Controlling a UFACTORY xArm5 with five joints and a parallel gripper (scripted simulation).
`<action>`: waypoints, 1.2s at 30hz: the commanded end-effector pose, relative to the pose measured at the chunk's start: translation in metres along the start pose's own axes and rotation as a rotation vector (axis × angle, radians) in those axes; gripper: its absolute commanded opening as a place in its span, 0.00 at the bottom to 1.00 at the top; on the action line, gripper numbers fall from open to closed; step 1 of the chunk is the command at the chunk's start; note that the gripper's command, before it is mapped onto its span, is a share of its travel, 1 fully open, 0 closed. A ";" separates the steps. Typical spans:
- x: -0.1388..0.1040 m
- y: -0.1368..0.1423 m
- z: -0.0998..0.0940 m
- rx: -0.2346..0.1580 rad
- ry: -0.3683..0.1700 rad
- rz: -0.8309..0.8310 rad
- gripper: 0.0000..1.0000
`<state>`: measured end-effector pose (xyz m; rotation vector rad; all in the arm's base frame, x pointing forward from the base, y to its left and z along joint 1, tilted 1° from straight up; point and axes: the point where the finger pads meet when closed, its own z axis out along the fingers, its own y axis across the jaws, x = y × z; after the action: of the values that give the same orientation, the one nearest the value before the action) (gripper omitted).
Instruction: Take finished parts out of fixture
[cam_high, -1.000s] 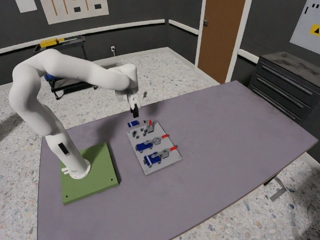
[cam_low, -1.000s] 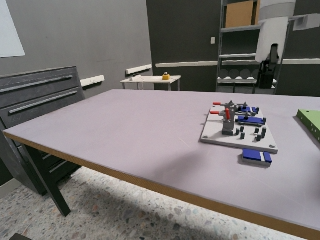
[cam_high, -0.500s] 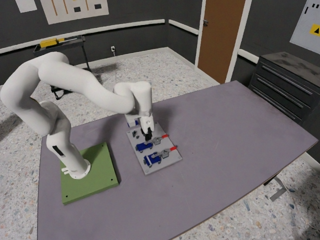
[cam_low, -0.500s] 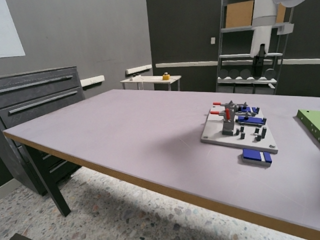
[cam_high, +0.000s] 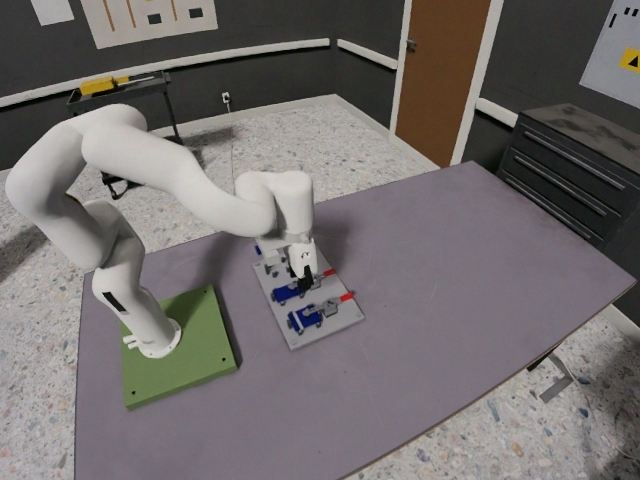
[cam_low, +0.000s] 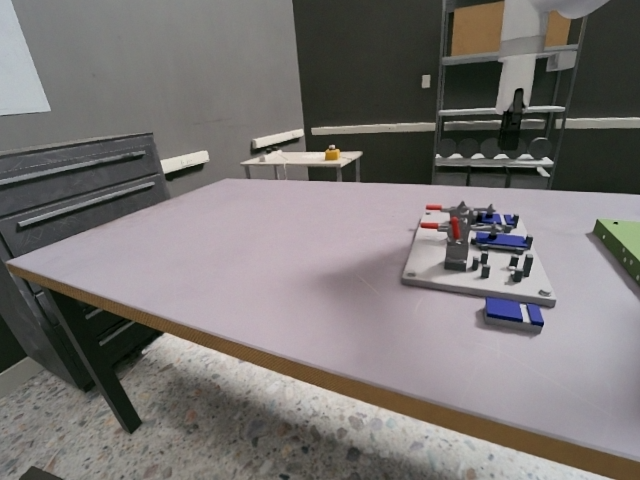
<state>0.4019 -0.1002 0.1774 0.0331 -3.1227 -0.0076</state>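
Your white arm (cam_high: 155, 170) reaches from its green base plate (cam_high: 206, 361) over the grey fixture plate (cam_high: 341, 322) on the purple counter (cam_high: 465, 289). The end effector (cam_high: 306, 281) hangs above the fixture in the exterior view, well clear of the parts, with its dark fingers (cam_low: 510, 121) pointing straight down. The fingers stand partly apart, about halfway, and you have nothing between them.

1 slotted part (cam_low: 513, 312) already lies flat on the counter, just beside the fixture's near edge in the exterior view; its blue top is crossed by a pale slot. The station next to it stands vacant, with only dark locating pins (cam_low: 485, 269) and a toggle clamp (cam_low: 454, 242) whose red handle is raised upright.

2 blue pieces remain on the plate. The middle one (cam_high: 287, 292) sits under a clamp with a red-tipped handle (cam_high: 329, 272) lying flat, and from the top view the end effector lines up over this station. The outer one (cam_high: 303, 320) sits under the other clamp, its red handle (cam_high: 346, 297) also lying flat. Which of these 2 carries the slot you cannot tell at this size.

Behind the counter you see a dark drawer cabinet (cam_high: 573, 165), a brown door (cam_high: 439, 77) and a shelf rack (cam_low: 442, 103) against the wall.
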 end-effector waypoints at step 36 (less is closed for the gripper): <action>-0.002 -0.001 0.058 0.001 -0.004 0.001 0.48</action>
<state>0.4007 -0.1008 0.1180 0.0319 -3.1227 -0.0077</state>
